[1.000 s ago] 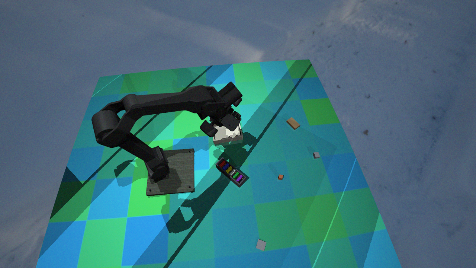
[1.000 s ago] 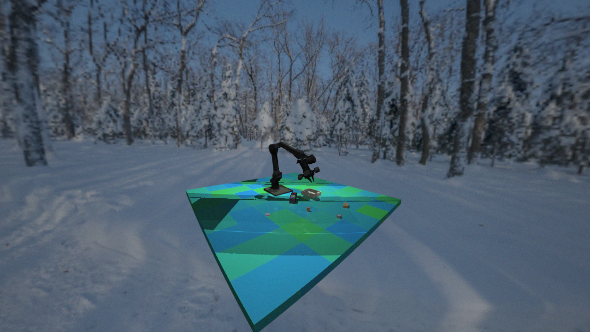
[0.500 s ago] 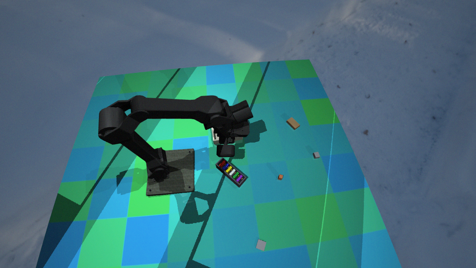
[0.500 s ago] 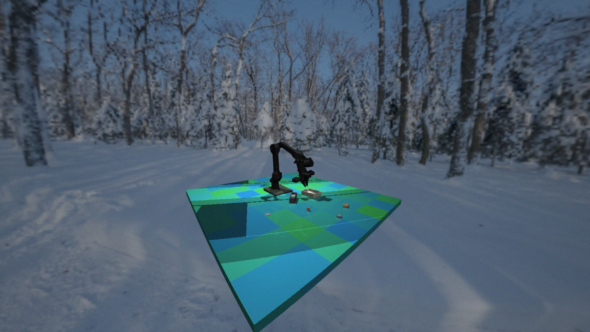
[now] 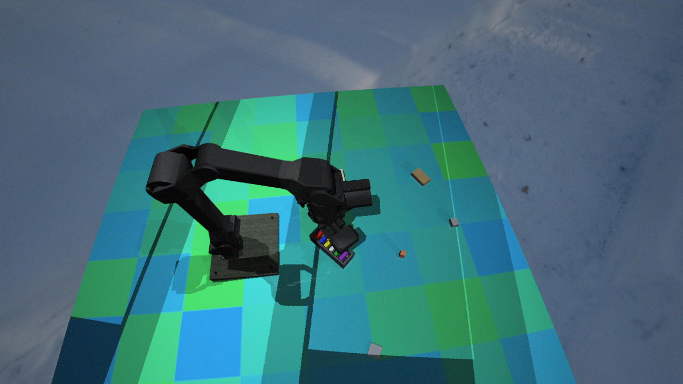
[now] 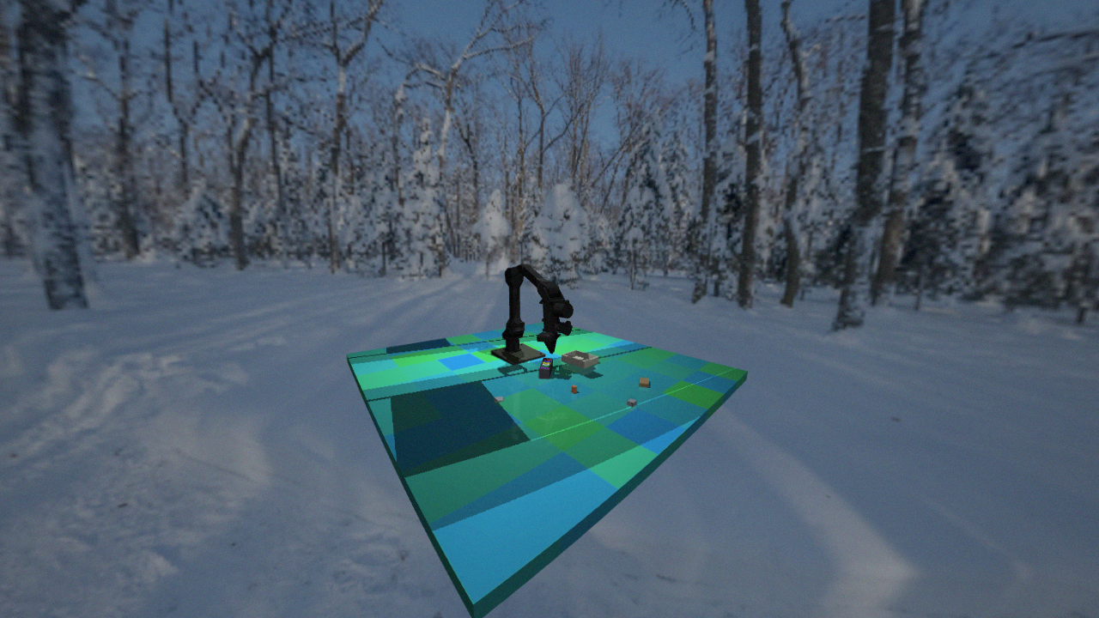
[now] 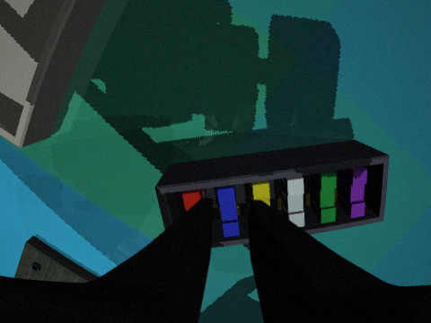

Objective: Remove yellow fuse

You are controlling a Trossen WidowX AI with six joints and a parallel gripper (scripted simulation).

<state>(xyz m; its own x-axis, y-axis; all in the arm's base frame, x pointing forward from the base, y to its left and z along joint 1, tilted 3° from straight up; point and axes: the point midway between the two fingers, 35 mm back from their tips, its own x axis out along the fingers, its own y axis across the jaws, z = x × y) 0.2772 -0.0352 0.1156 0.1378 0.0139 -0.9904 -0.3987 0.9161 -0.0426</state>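
The yellow fuse (image 7: 261, 189) (image 5: 327, 244) sits in the dark fuse block (image 7: 269, 163) (image 5: 344, 263) (image 6: 544, 374), between the blue fuse (image 7: 227, 205) and the white fuse (image 7: 295, 194). My gripper (image 7: 231, 210) (image 6: 550, 352) is open with a narrow gap and holds nothing. It hangs above the block. In the wrist view its right fingertip covers the lower part of the yellow fuse, and the blue fuse shows between the fingertips. The pale tray (image 7: 22, 135) (image 6: 579, 364) stands beside the block, mostly hidden by the arm in the top view.
The red (image 7: 192, 196), green (image 7: 328, 189) and purple (image 7: 358, 188) fuses sit in the block. Beyond it lie an orange cube (image 5: 402, 253) (image 6: 573, 390), a tan block (image 5: 420, 176) (image 6: 644, 382), a grey cube (image 5: 454, 222) (image 6: 631, 402) and a pale piece (image 5: 374, 349).
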